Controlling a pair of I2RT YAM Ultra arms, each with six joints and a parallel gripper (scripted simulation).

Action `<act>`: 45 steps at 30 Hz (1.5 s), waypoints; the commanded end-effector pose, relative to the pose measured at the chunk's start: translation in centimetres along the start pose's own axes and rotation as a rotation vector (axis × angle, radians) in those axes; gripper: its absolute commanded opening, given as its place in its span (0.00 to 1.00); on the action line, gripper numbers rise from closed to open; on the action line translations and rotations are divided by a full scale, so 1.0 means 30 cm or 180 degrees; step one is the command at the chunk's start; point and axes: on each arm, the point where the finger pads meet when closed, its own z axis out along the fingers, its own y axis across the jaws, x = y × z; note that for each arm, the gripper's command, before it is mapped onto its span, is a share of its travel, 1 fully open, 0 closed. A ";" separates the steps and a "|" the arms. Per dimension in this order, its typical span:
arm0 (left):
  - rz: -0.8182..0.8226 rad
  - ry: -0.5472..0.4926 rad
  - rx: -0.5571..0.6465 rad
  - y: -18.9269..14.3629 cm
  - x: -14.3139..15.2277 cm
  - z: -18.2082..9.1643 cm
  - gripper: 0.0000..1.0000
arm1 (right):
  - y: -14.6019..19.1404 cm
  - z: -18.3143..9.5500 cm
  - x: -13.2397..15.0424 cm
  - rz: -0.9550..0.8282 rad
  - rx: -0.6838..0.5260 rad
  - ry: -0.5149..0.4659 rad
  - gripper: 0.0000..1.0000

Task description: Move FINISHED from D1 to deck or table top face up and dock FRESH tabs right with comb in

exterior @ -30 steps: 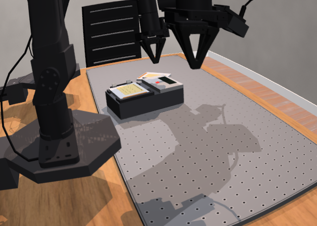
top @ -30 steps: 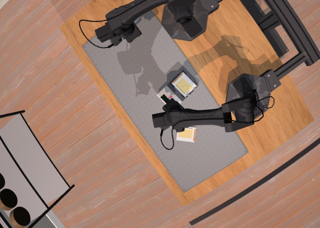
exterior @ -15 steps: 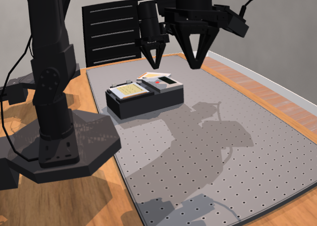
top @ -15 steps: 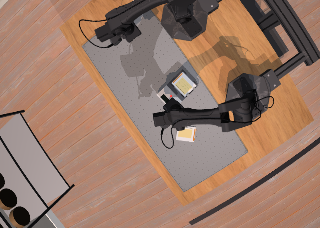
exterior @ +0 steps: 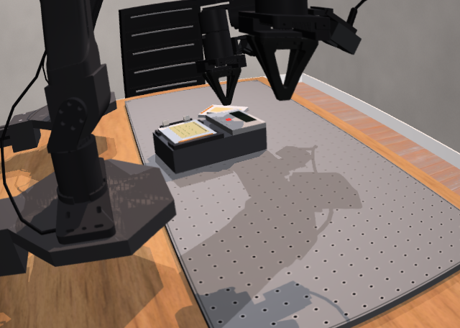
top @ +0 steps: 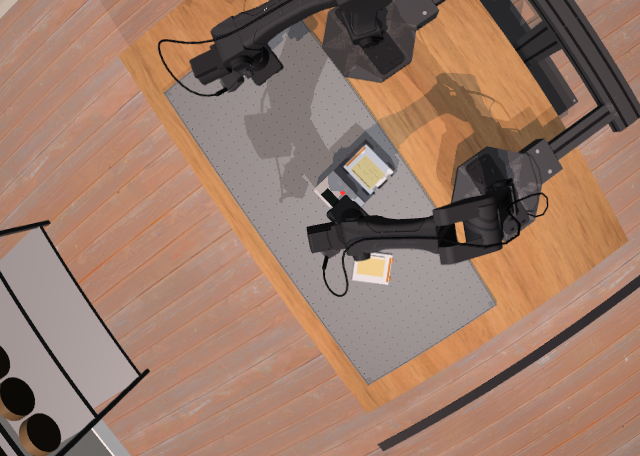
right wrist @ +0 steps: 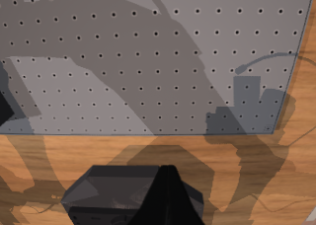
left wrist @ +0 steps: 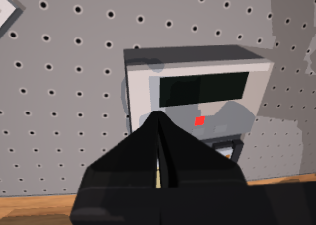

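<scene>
The top view looks down from high above the dock D1 point(top: 351, 186) point(exterior: 223, 149) point(left wrist: 148, 87), the farthest of the four. The exterior view is nearer and looks slantwise down, across the deck point(top: 413, 286) point(exterior: 334, 239) point(left wrist: 64, 136) point(right wrist: 163, 44) towards the dock D1. The left wrist view looks down at the dock D1 from close. These three views share it; the right wrist view looks down on deck beside it.
</scene>
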 end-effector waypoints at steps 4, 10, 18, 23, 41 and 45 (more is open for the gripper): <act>0.0018 -0.0051 0.0010 -0.008 -0.005 0.008 0.00 | -0.002 -0.015 -0.006 0.0016 -0.0008 -0.0131 0.00; 0.0018 -0.0051 0.0010 -0.007 -0.005 0.012 0.00 | -0.002 -0.015 -0.006 0.0016 -0.0008 -0.0131 0.00; 0.0018 -0.0051 0.0010 -0.005 -0.005 0.024 0.00 | -0.002 -0.015 -0.006 0.0016 -0.0008 -0.0131 0.00; 0.0018 -0.0051 0.0010 -0.004 -0.005 0.030 0.00 | -0.002 -0.015 -0.006 0.0016 -0.0008 -0.0131 0.00; 0.0018 -0.0051 0.0010 0.000 -0.005 0.052 0.00 | -0.002 -0.015 -0.006 0.0016 -0.0008 -0.0131 0.00; 0.0018 -0.0051 0.0010 0.001 -0.005 0.057 0.00 | -0.002 -0.015 -0.006 0.0016 -0.0008 -0.0131 0.00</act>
